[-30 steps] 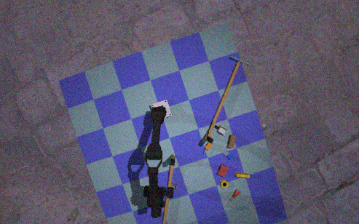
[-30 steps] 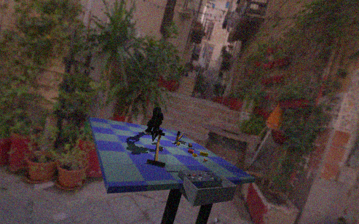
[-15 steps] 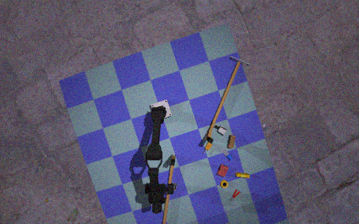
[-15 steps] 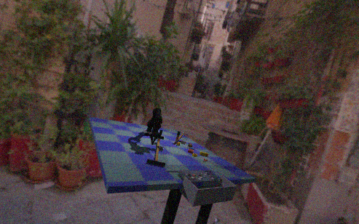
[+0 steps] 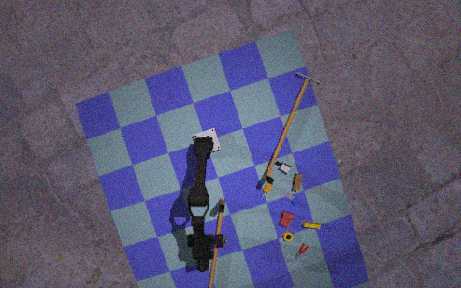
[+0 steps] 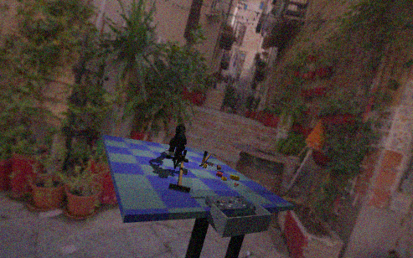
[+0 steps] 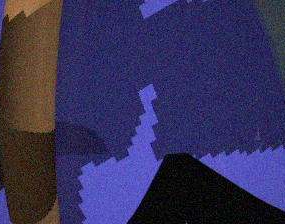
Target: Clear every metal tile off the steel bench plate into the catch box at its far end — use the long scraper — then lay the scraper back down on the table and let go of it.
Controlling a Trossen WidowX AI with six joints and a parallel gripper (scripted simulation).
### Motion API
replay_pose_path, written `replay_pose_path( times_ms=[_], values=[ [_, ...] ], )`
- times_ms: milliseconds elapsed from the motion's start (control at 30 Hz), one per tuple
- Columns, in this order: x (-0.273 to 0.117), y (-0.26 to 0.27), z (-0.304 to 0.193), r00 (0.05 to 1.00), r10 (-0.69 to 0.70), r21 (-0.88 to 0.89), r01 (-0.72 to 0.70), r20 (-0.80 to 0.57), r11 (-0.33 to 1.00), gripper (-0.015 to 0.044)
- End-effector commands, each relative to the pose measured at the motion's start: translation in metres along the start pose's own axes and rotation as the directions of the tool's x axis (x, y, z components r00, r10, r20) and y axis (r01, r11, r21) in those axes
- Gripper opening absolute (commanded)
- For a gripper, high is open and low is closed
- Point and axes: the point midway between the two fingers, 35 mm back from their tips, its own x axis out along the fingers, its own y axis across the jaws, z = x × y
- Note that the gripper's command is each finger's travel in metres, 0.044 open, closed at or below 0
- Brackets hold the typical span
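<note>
Ext. view, near to far: catch box (image 6: 240,225) is seen at table (image 5: 240,175) (image 6: 145,214) edge, w/ small pieces in or just above it, exact level unclear. Wood-handled scraper (image 5: 217,229) (image 6: 181,176) (image 7: 30,75) is laid on tabletop. Gripper (image 5: 204,244) (image 6: 179,161) (image 7: 175,163) is clenched on nothing, nr. handle. T-headed tool (image 5: 284,128) (image 6: 205,158) is seen beyond.

A red block (image 5: 286,219) lies near a yellow ring (image 5: 288,237) (dark in the middle).
</note>
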Motion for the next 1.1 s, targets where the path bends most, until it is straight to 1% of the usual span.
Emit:
replay_pose_path(
  times_ms=[0,1067],
  values=[
    [0.002,0.005,0.001,1.000,0.003,0.001,-0.003,-0.003,1.000,0.0000],
    [0.003,0.035,0.008,1.000,0.005,0.001,-0.005,-0.003,1.000,0.0000]
  ],
)
